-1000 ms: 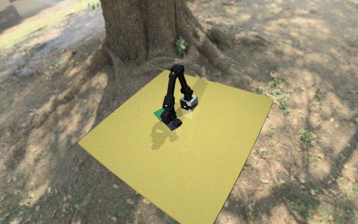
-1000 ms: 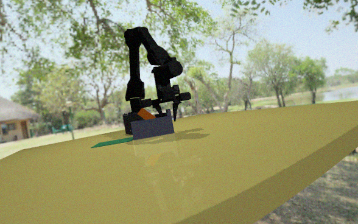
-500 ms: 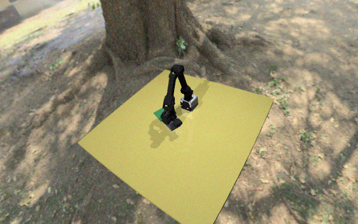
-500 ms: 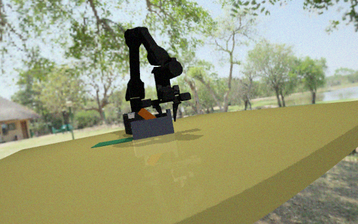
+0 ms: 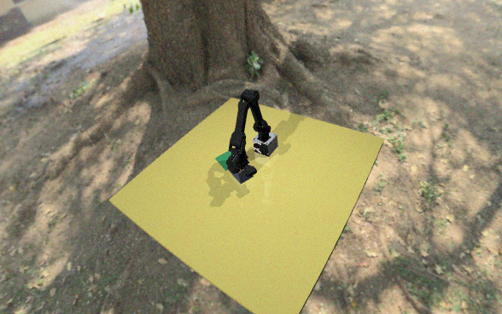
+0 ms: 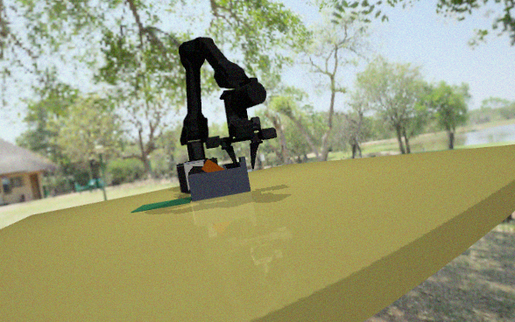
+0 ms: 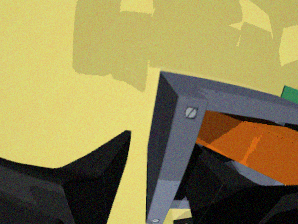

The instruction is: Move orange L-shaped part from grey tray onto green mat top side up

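Observation:
The orange part is tilted in the grey tray. Its raised end shows above the tray's wall on the green mat's side in the exterior view; its other end is hidden behind a finger in the wrist view. My gripper is open and holds nothing. One finger reaches into the tray at the part's low end, and the other is outside the tray's end wall. Whether the inner finger touches the part is hidden. The green mat lies beside the tray.
The arm's base stands behind the tray, with a white-faced block around it. The yellow table top carries everything. The tray's end wall stands between the two fingers.

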Robot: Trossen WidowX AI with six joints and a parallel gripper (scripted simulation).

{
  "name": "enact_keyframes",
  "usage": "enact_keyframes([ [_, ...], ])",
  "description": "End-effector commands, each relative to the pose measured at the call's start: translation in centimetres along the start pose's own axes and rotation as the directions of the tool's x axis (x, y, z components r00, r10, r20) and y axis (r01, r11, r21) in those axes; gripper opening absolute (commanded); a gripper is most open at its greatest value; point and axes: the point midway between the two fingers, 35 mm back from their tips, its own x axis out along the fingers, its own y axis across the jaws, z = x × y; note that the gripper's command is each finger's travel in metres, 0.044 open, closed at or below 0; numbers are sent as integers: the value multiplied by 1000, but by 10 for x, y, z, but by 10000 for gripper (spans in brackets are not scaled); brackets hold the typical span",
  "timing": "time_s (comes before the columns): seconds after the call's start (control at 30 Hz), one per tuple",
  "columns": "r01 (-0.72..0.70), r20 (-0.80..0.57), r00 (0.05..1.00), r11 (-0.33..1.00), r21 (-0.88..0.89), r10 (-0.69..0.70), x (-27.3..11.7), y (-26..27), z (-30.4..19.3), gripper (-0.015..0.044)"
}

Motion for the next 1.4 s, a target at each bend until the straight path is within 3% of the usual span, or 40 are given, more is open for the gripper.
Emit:
enact_keyframes([
  [0.0, -6, 10, 1000, 1000, 4, 6, -29, 0, 5, 180],
  [0.17, -5, 10, 1000, 1000, 4, 5, -93, -10, 1, 180],
  [1.17, -14, 28, 1000, 1000, 8, 14, -93, -8, 4, 180],
  [1.3, -9, 26, 1000, 992, -125, 12, -93, -15, 5, 280],
  [1.37, -3, 25, 1000, 964, -265, 10, -93, -22, 7, 280],
])
